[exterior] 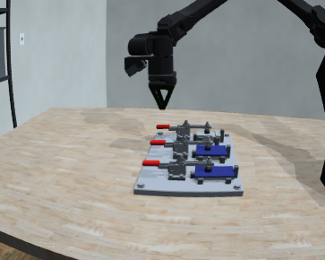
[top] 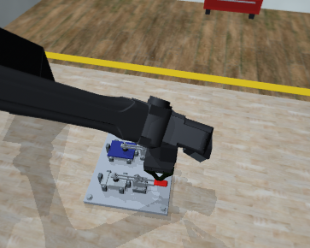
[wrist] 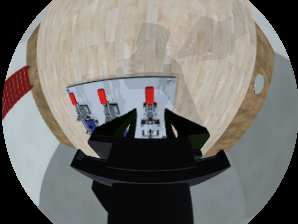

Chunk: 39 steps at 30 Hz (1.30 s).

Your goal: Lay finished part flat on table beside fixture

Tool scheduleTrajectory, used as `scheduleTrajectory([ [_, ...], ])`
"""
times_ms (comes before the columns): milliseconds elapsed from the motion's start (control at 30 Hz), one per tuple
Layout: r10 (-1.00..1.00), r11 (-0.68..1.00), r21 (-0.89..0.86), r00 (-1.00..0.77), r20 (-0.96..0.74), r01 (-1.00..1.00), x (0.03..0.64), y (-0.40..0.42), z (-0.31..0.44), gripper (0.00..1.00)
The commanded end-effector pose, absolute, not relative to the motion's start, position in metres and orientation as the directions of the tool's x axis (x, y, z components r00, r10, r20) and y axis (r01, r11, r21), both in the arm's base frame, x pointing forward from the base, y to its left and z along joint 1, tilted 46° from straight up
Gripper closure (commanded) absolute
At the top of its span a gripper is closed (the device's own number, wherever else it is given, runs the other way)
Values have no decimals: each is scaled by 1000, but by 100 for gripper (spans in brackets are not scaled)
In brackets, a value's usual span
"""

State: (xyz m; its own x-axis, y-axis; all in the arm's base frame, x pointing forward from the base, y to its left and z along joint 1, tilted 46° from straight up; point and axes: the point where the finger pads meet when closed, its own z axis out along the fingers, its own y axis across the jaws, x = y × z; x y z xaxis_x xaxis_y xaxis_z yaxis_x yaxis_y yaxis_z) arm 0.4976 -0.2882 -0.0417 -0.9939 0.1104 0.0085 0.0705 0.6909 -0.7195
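Above the fixture (exterior: pixel 143 187) the gripper (exterior: pixel 162 101) is held part-open and empty; the finished part (exterior: pixel 203 133) remains clamped, nothing done.
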Motion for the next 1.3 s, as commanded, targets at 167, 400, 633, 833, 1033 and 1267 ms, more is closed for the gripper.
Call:
scheduleTrajectory([
  [167,108,693,-719,-994,21,61,496,-314,-64,55],
  [400,108,690,-721,-994,13,66,498,-327,-73,55],
  [633,89,690,-722,-996,11,54,504,-319,-68,55],
  [833,91,690,-722,-996,12,54,503,-319,-70,55],
  [1033,91,690,-722,-996,15,52,504,-319,-74,55],
  [1267,91,691,-722,-996,19,50,503,-319,-75,55],
])
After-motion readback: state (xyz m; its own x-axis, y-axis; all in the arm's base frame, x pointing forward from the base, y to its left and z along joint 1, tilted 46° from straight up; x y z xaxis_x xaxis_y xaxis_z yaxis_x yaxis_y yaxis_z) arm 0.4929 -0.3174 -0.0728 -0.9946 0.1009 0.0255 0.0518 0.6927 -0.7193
